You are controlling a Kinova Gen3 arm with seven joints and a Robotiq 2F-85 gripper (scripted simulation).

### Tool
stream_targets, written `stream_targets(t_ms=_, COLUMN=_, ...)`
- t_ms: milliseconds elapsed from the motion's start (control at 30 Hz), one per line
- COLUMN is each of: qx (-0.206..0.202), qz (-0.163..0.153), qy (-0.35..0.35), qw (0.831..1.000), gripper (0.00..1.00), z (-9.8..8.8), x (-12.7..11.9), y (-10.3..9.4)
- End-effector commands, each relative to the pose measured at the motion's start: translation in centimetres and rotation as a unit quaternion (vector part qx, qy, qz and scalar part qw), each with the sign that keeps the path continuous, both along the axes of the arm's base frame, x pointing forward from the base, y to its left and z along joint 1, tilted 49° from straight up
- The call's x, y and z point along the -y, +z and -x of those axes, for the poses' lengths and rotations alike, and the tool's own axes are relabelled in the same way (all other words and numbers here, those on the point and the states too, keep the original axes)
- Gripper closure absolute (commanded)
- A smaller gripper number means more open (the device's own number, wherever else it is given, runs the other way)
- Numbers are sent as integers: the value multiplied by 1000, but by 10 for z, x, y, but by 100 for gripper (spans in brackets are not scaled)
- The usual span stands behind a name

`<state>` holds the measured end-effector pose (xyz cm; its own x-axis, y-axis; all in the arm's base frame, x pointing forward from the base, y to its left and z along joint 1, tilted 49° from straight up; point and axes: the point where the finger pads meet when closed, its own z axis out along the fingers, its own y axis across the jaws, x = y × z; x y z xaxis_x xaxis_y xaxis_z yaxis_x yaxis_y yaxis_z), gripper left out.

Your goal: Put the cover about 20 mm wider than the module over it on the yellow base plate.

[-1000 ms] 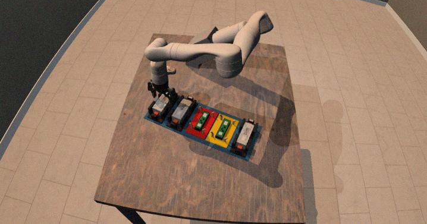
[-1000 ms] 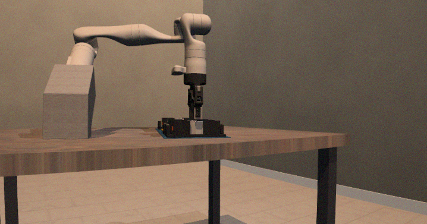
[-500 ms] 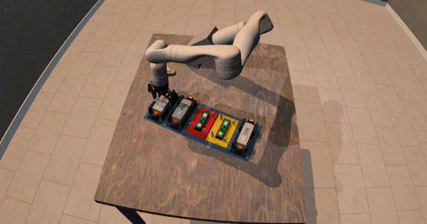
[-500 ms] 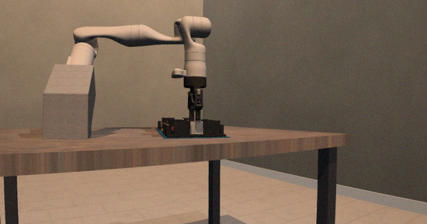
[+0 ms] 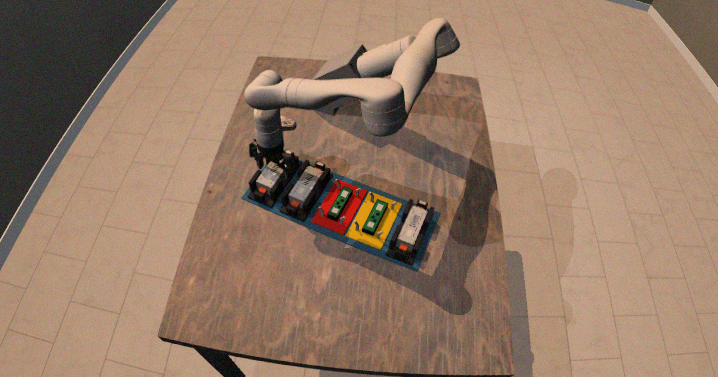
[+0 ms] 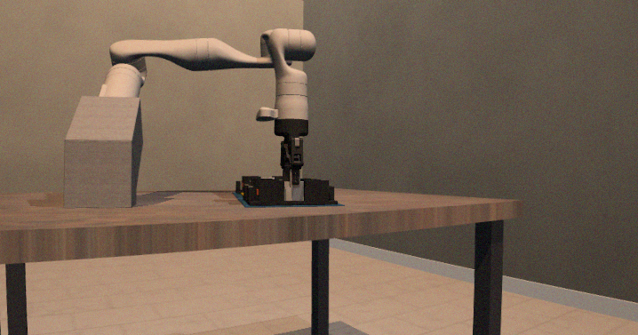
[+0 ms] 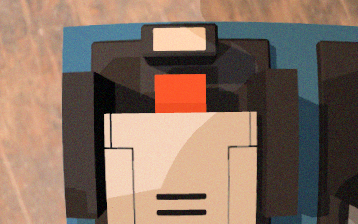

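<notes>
A wooden desk (image 5: 311, 299) (image 6: 267, 221) stands on a tiled floor (image 5: 100, 224) (image 6: 178, 288); near its left edge in the top view, the gripper (image 5: 273, 166) (image 6: 294, 181) points down, fingers spread wide and holding nothing.
Its fingertips are low at the leftmost cover (image 5: 269, 178) (image 6: 294, 192) (image 7: 180, 170), which sits between the dark side walls of its holder (image 5: 258, 196) (image 6: 316, 190) (image 7: 80, 150). The middle cover (image 5: 306, 184) and right-hand cover (image 5: 412, 225) are in holders too, the latter nearest the desk's right edge; which one fits cannot be told by eye. The green module (image 5: 374, 217) lies uncovered on the yellow base plate (image 5: 371, 241), beside the red plate (image 5: 353, 209).
</notes>
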<state>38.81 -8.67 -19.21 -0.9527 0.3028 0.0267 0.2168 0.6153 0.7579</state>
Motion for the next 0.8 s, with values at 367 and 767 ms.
stream_targets(t_ms=367, qx=0, qz=1, qy=-1, qw=1000, gripper=0, z=-2, x=-4, y=-4)
stream_targets(t_ms=767, qx=0, qz=1, qy=-1, qw=1000, gripper=30, z=-2, x=-6, y=-6)
